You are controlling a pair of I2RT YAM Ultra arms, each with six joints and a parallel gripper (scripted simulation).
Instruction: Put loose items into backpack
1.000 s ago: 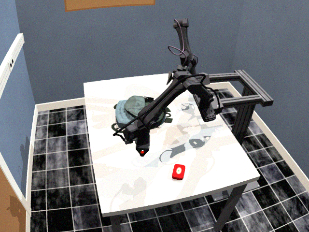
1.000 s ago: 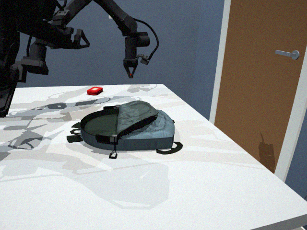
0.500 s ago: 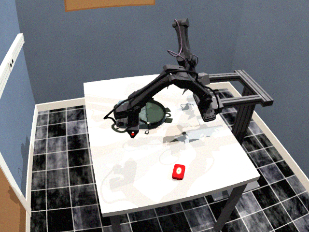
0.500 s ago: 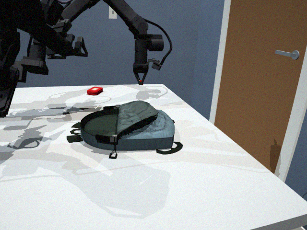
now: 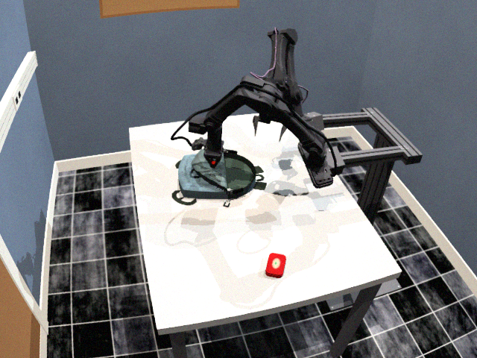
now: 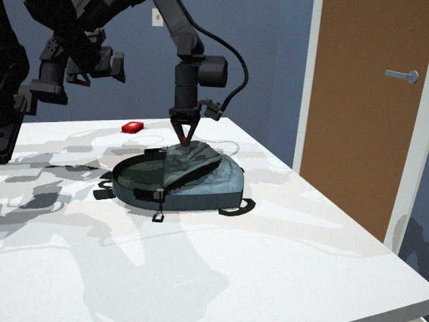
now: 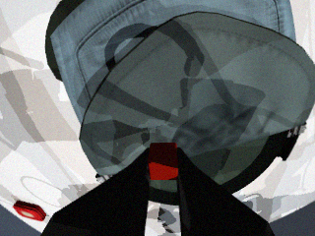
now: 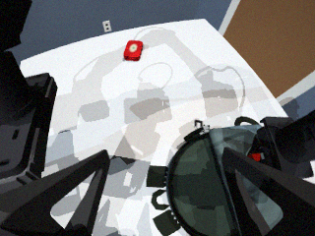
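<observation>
The teal backpack (image 5: pixel 192 187) (image 6: pixel 211 200) lies open on the table. Its grey-green flap (image 6: pixel 195 156) (image 7: pixel 148 88) is folded back over the closed part, and the dark opening (image 5: pixel 238 173) (image 6: pixel 141 174) (image 8: pixel 197 197) shows beside it. My left gripper (image 5: pixel 213 160) (image 6: pixel 186 142) (image 7: pixel 163 153) points down over the flap, shut on a small red block (image 7: pixel 163 170) (image 8: pixel 256 157). Whether it touches the flap is unclear. A red box with a pale disc (image 5: pixel 276 265) (image 6: pixel 132 127) (image 7: pixel 30 211) (image 8: pixel 133 50) lies on the table away from the backpack. My right gripper (image 5: pixel 268 133) (image 8: pixel 164 154) is open and empty, above the table.
The white table (image 5: pixel 192 292) (image 6: pixel 294 263) carries the backpack and the box. A zip pull (image 5: pixel 226 203) (image 6: pixel 158 220) and dark straps (image 5: pixel 184 199) (image 6: pixel 242 209) stick out from the backpack. The arms stand by a dark metal frame (image 5: pixel 384 133) at the table's edge.
</observation>
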